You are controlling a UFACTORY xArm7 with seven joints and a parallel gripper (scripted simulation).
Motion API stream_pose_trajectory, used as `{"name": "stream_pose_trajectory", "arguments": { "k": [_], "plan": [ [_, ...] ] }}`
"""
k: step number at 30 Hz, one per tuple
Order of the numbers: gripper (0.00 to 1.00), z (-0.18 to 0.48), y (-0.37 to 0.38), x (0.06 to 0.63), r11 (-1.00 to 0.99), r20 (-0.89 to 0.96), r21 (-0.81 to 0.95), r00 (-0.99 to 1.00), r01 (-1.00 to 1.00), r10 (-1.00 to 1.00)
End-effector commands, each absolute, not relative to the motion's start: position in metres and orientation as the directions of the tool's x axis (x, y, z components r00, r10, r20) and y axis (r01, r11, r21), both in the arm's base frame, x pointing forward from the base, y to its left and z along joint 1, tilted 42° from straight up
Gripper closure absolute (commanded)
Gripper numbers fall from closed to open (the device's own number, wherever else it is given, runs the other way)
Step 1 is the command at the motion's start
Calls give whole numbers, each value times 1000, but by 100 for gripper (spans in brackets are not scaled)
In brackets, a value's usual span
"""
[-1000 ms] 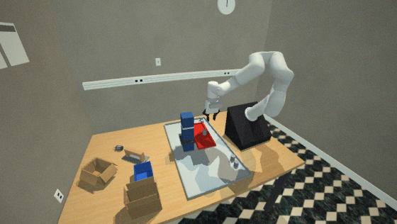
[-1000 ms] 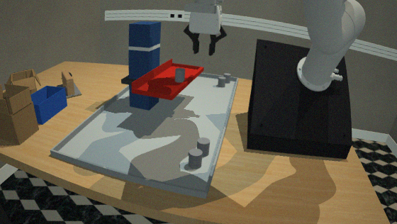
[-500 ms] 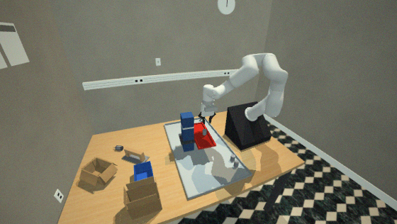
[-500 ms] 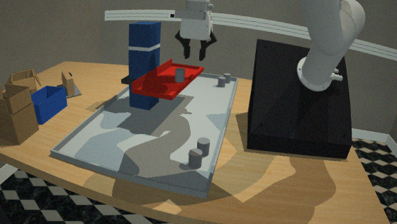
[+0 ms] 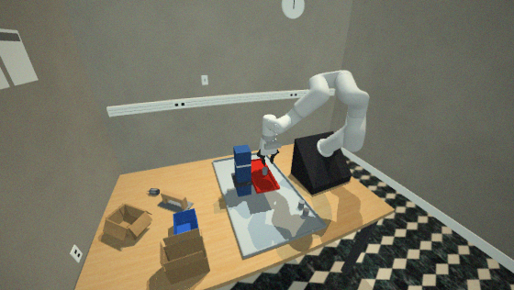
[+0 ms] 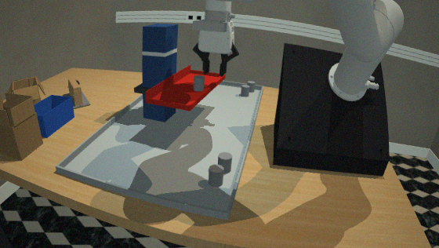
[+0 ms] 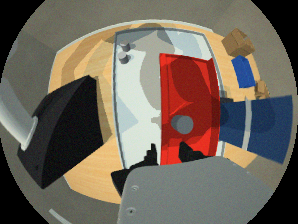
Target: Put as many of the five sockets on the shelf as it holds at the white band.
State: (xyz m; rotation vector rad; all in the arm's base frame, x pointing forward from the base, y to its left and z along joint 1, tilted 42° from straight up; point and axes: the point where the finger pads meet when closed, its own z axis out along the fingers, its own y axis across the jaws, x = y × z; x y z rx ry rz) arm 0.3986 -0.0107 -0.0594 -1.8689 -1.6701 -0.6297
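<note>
The red shelf hangs on the blue post, well below the white band. One grey socket stands upright on the shelf, inside its rim; it also shows in the wrist view. Two sockets stand at the far corner of the grey tray. Two more stand near its front right edge. My gripper is partly open and empty. It hangs just behind the shelf socket, at the shelf's far rim. I cannot tell whether the fingertips touch the rim.
A grey rimmed tray holds the post. A large black wedge-shaped block stands right of the tray. Cardboard boxes and a blue bin sit at the left of the table.
</note>
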Motion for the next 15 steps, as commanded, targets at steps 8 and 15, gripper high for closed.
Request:
{"name": "stream_pose_trajectory", "arguments": {
  "k": [8, 15],
  "plan": [
    [53, -61, -12, 400, -81, 665, -87, 119, 993, 737],
    [53, -73, -1, 400, -81, 665, -87, 119, 993, 737]
  ]
}}
